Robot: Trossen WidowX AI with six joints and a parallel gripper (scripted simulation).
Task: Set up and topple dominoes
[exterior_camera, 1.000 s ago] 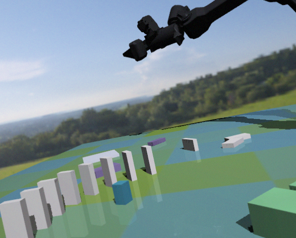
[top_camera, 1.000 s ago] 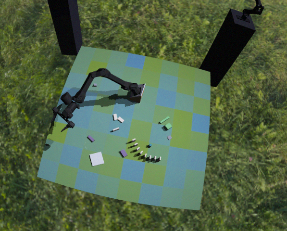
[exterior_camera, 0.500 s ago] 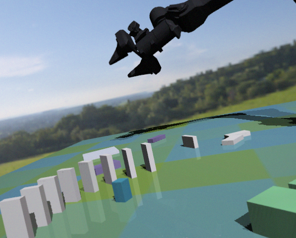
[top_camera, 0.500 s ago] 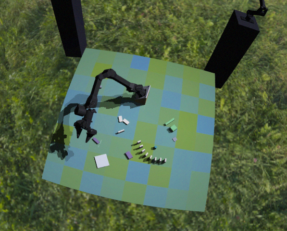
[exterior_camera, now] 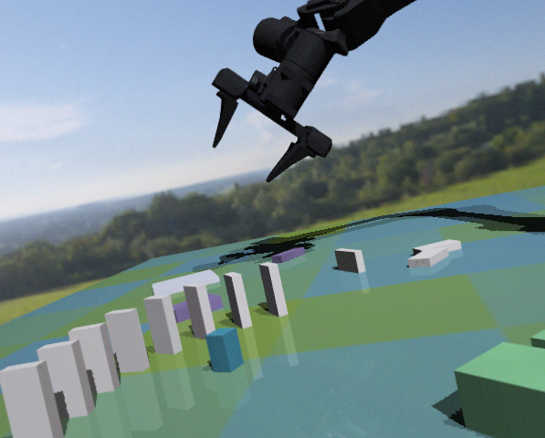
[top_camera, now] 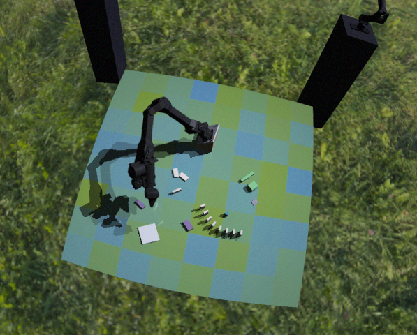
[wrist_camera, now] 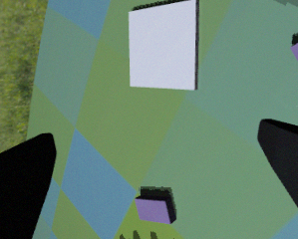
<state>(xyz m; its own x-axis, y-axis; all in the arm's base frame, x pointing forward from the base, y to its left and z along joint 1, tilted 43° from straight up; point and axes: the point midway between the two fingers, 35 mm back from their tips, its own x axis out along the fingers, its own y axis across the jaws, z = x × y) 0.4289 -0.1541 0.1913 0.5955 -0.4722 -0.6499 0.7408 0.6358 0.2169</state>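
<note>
Several white dominoes stand in a curved row, from one end domino [top_camera: 202, 206] [exterior_camera: 273, 289] to the other end domino [top_camera: 240, 232] [exterior_camera: 29, 401]. Three loose white dominoes lie nearer the arm's base: one [top_camera: 174, 190] [exterior_camera: 352, 260] rests on its long edge, and two lie flat close together, one [top_camera: 184, 176] [exterior_camera: 425, 258] beside the other [top_camera: 175, 172]. My gripper [top_camera: 151, 204] [exterior_camera: 240, 163] [wrist_camera: 159, 135] is open and empty, high above the table, left of the loose dominoes and the row in the top view. No domino shows in the wrist view, only shadows at its bottom edge.
A white square plate [top_camera: 149, 233] [wrist_camera: 163, 47] and two purple blocks, one [top_camera: 188, 225] [wrist_camera: 154, 210] near the row and one [top_camera: 140, 204] near the gripper. A blue block [top_camera: 226, 213] [exterior_camera: 224, 350] stands inside the curve. Green blocks [top_camera: 252, 186] [exterior_camera: 503, 391] lie beyond.
</note>
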